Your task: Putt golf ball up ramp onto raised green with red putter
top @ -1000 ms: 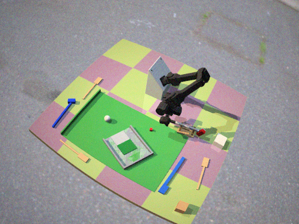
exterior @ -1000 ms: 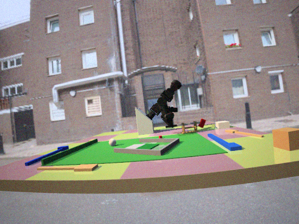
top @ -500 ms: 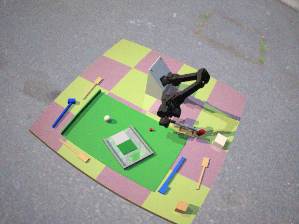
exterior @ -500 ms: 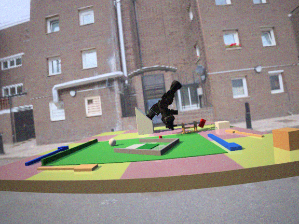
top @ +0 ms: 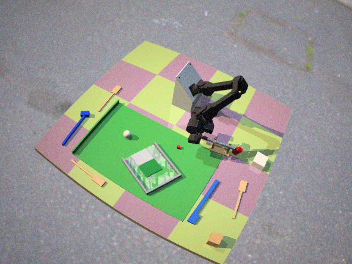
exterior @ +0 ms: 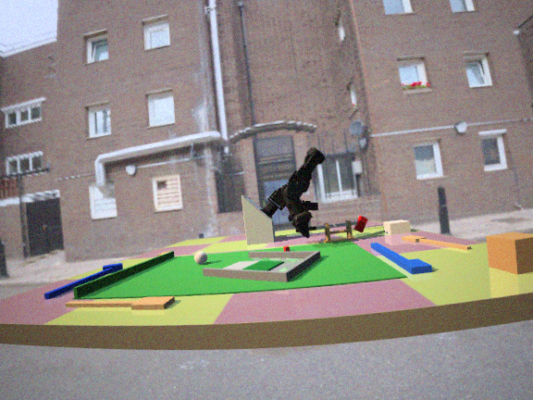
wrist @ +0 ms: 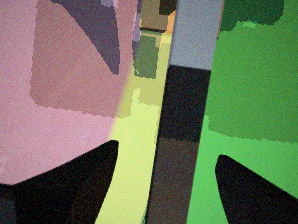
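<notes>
The red putter's head (top: 237, 150) (exterior: 361, 223) sticks out past a wooden stand (top: 220, 150) (exterior: 328, 232) that bears its shaft. My gripper (top: 198, 136) (exterior: 303, 231) (wrist: 167, 155) is at the handle end. Its fingers are partly open, one on each side of the dark handle (wrist: 182, 100), with gaps visible on both sides in the wrist view. The white golf ball (top: 126, 134) (exterior: 200, 257) rests on the green mat, away from the gripper. The pale ramp (top: 141, 156) leads to the raised green (top: 150, 167) (exterior: 264, 265) inside grey walls.
A small red cube (top: 178, 146) (exterior: 286, 249) lies between stand and ramp. A green rail (top: 96, 126) edges the mat. Blue putters (top: 205, 200) (top: 73, 129) and several orange ones lie around it. A white block (top: 260, 160) and an orange block (top: 214, 239) stand right. A tall wedge (top: 181, 91) stands behind.
</notes>
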Controlling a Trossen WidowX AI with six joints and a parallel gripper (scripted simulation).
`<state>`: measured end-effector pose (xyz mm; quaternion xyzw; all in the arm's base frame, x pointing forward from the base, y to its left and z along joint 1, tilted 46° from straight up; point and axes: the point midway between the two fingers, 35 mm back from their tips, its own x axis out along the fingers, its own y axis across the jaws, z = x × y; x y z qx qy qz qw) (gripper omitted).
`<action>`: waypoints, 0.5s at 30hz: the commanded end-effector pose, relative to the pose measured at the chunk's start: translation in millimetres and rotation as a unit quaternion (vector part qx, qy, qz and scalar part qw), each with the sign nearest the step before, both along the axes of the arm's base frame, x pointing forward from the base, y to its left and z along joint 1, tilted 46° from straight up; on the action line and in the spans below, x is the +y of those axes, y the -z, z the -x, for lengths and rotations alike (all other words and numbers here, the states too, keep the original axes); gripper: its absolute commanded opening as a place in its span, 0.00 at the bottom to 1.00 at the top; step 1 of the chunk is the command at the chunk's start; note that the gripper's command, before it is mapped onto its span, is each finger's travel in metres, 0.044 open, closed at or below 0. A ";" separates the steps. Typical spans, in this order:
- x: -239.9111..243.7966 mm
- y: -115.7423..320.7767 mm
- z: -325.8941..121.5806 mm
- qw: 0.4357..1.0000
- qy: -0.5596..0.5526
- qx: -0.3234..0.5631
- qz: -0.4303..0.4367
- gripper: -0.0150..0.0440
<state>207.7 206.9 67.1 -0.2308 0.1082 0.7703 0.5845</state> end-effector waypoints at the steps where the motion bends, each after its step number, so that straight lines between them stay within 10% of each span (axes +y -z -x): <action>1: 0.0 -0.3 0.0 1.000 0.000 0.000 0.000 0.51; 6: 0.0 -0.3 0.0 1.000 0.000 0.000 0.000 0.29; 15: -2.9 -2.2 -1.6 1.000 0.000 -0.001 0.001 0.25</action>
